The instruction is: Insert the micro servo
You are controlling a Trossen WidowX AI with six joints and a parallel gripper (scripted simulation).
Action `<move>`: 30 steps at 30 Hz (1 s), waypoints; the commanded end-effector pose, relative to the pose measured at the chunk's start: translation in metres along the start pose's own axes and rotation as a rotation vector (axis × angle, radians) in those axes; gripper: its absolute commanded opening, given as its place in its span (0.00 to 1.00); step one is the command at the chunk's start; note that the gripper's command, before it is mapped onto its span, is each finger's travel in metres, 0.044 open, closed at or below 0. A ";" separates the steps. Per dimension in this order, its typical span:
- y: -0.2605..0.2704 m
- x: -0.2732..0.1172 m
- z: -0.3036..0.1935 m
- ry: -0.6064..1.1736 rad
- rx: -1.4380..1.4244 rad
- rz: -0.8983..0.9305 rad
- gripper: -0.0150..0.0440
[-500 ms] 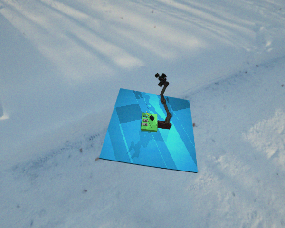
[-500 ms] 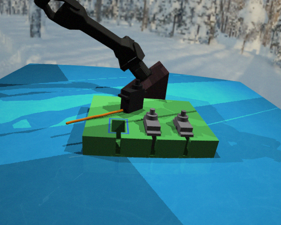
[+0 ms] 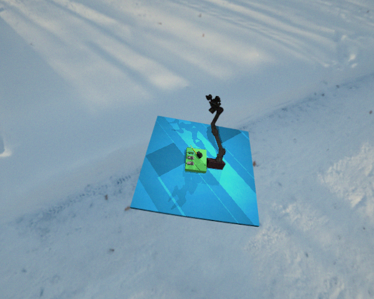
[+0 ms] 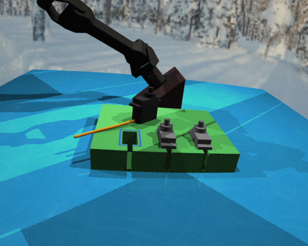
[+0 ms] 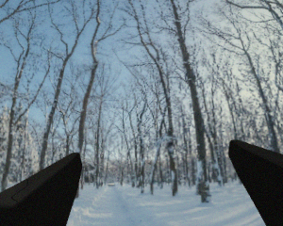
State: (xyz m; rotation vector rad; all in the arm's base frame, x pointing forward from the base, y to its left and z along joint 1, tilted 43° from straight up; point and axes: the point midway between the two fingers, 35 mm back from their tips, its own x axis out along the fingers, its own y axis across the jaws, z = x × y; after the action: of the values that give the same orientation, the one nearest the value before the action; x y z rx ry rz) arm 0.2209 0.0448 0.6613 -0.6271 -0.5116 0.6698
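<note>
The loose micro servo (image 3: 199,154) (image 4: 144,108) is black and stands upright on top of the green deck (image 3: 201,169) (image 4: 191,161), its output shaft pointing up. It is behind the marked pocket (image 3: 190,152) (image 4: 129,138), outside the blue outline. Its orange cable (image 3: 192,149) (image 4: 103,128) sticks out past the deck's side, away from the pocket's side notch (image 4: 129,148). My gripper (image 3: 212,98) (image 5: 156,154) is open and empty, raised high and far from the servo. The wrist view shows both fingers wide apart, with only trees and snow beyond.
Two grey servos (image 4: 167,135) (image 4: 201,135) sit in the deck beside the pocket. The arm's dark red base (image 3: 215,163) (image 4: 175,87) stands right behind the deck. The deck and base rest on a blue square table top (image 3: 209,205) (image 4: 149,206).
</note>
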 end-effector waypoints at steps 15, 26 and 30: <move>0.002 -0.023 0.046 0.010 -0.411 -0.131 1.00; 0.014 -0.036 0.084 0.043 -0.757 -0.230 1.00; 0.021 -0.039 0.098 0.057 -0.875 -0.256 1.00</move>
State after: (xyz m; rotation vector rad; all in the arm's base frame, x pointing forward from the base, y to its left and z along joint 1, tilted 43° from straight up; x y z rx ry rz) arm 0.1372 0.0595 0.7032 -1.2744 -0.7913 0.2208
